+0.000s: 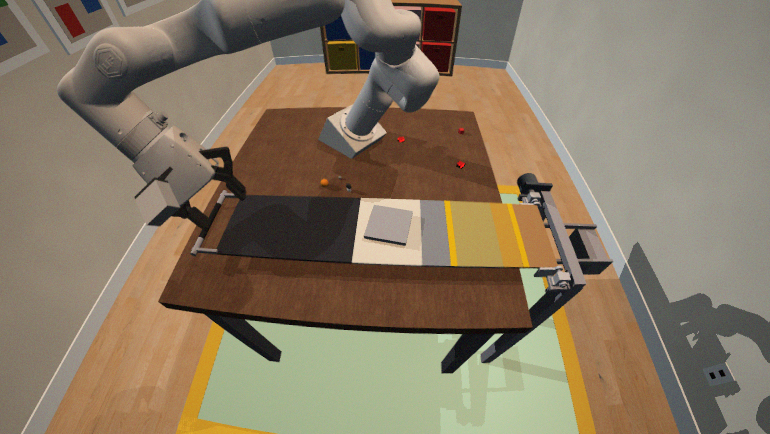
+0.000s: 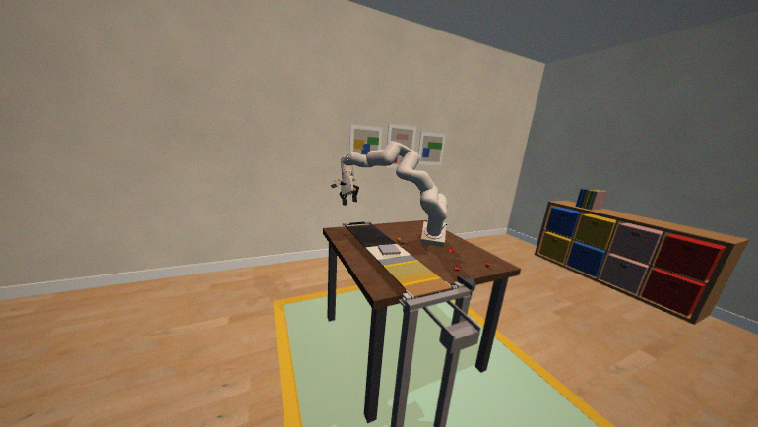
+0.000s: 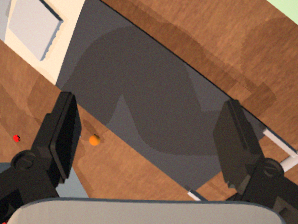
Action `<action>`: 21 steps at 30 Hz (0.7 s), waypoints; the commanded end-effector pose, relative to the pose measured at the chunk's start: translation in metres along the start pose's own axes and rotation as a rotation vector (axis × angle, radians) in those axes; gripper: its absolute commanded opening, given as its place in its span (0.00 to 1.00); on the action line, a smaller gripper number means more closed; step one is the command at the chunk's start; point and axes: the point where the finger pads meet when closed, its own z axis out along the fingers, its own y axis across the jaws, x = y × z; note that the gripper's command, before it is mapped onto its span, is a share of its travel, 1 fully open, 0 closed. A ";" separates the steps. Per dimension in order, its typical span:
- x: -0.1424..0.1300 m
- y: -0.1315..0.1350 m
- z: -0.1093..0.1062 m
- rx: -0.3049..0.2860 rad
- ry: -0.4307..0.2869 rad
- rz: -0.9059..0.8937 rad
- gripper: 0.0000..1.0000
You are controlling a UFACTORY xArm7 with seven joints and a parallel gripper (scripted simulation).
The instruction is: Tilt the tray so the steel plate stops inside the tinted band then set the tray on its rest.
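Observation:
A long flat tray lies on the brown table, its bed in dark, cream, grey, tinted olive and tan sections. The grey steel plate lies flat on the cream section, left of the tinted band that sits between two yellow solid lines. It also shows in the wrist view at the top left. The tray's handle bar is at its left end. My gripper is open and empty, hovering above that handle end; in the side view it hangs well above the table. The wrist view shows the dark bed between my fingers.
A grey pivot frame with a motor holds the tray's right end at the table edge. A small orange ball and red bits lie on the table behind the tray. The arm's base stands at the back.

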 end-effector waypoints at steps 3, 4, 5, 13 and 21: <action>-0.015 0.021 -0.002 -0.055 -0.004 0.043 1.00; -0.017 0.023 -0.003 -0.060 -0.005 0.048 1.00; -0.017 0.023 -0.003 -0.060 -0.005 0.048 1.00; -0.064 0.062 -0.007 -0.168 -0.031 0.152 1.00; -0.086 0.078 -0.009 -0.216 -0.045 0.198 1.00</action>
